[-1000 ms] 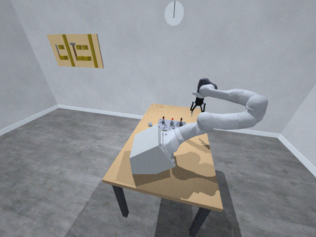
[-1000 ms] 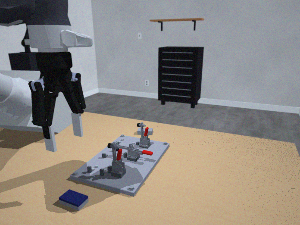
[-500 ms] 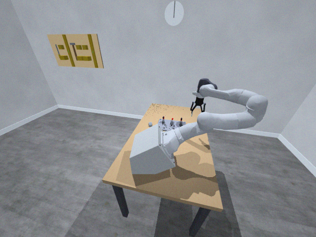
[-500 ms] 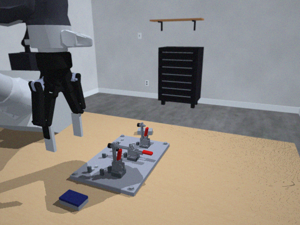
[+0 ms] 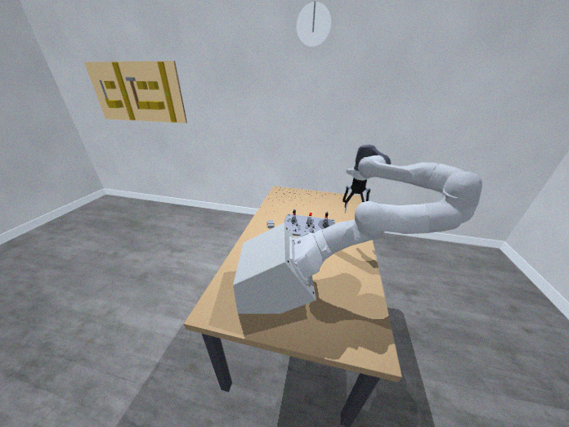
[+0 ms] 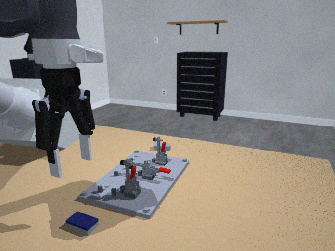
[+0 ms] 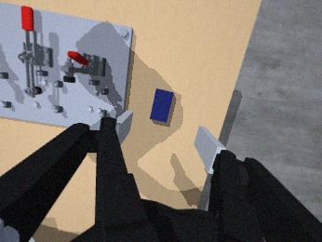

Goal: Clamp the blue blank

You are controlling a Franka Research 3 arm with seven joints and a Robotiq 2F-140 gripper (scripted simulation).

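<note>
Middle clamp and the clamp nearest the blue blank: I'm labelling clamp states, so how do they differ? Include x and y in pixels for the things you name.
The middle clamp (image 5: 309, 222) (image 6: 148, 171) (image 7: 29, 56) has its bar roughly level; the near clamp (image 5: 326, 221) (image 6: 131, 186) (image 7: 95, 66) has its bar raised. The middle clamp's handle reaches outward; the near clamp's stands up. Both have red grips and hold no part.

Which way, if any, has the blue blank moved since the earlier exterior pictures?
No, none: the blank lies beside the plate's near corner as before.
</note>
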